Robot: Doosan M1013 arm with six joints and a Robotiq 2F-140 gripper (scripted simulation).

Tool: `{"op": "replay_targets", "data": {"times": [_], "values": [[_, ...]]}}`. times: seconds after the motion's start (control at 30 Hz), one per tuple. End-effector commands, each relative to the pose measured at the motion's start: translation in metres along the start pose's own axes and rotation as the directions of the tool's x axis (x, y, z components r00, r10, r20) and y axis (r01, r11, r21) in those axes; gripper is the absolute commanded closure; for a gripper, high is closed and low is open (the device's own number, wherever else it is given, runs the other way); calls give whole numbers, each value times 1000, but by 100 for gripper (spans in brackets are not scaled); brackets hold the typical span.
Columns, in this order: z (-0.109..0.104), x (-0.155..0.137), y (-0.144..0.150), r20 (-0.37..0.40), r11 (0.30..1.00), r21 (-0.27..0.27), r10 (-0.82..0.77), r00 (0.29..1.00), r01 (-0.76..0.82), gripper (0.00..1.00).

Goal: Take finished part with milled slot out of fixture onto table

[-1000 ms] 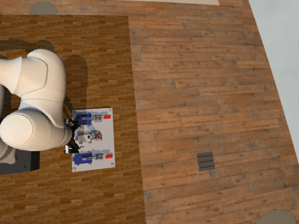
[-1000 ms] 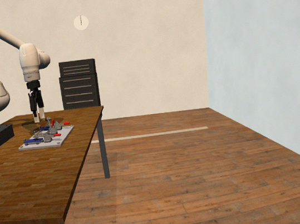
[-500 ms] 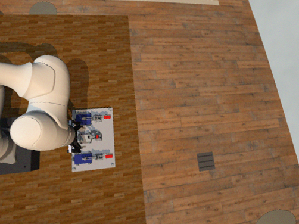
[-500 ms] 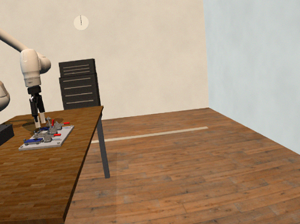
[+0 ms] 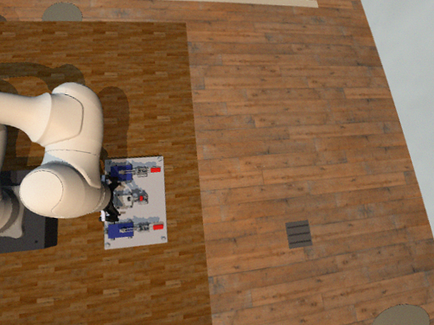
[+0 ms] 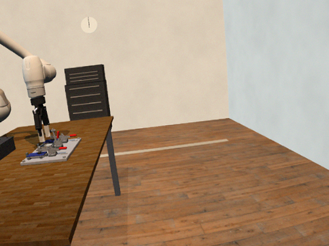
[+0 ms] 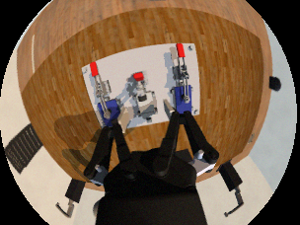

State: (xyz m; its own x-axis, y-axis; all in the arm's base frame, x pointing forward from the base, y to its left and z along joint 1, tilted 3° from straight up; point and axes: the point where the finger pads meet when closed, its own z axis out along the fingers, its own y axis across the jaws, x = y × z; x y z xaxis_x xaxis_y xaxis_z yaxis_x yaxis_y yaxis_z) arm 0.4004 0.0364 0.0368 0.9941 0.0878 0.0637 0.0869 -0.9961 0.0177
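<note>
The fixture plate (image 5: pixel 158 211) (image 6: pixel 72 146) (image 7: pixel 159 60) lies on the table. One blue blank (image 5: pixel 121 233) (image 6: pixel 36 154) (image 7: pixel 183 101) sits in the right nest of the wrist view, the other blue blank (image 5: pixel 119 169) (image 7: pixel 109 112) in the left nest. Both outer clamps have red handles lying low and arms over the blanks; exact seating is too small to tell. The grey finished part (image 7: pixel 147 111) is in the middle nest; its slot is not clear. The middle clamp (image 6: pixel 53 134) stands raised, its red handle (image 6: pixel 58 134) upright. My gripper (image 6: pixel 44 136) (image 7: pixel 145 108) is open and empty, above the finished part with a fingertip towards each side.
The two outer clamps' red handles (image 5: pixel 158 226) (image 5: pixel 155 170) point away from the robot base (image 5: pixel 41 231). The raised middle clamp stands close to the fingers. The wooden table (image 5: pixel 104 294) (image 6: pixel 31 195) surrounds the plate. A dark drawer cabinet (image 6: pixel 87 99) stands behind the table.
</note>
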Motion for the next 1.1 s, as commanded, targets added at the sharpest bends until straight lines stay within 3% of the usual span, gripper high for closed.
{"op": "replay_targets", "data": {"times": [0.0,1.07], "values": [[3,-4,0,4,1000,2,1,1000,-1,42],[8,-10,1,11,1000,-2,2,1000,-2,42]]}}
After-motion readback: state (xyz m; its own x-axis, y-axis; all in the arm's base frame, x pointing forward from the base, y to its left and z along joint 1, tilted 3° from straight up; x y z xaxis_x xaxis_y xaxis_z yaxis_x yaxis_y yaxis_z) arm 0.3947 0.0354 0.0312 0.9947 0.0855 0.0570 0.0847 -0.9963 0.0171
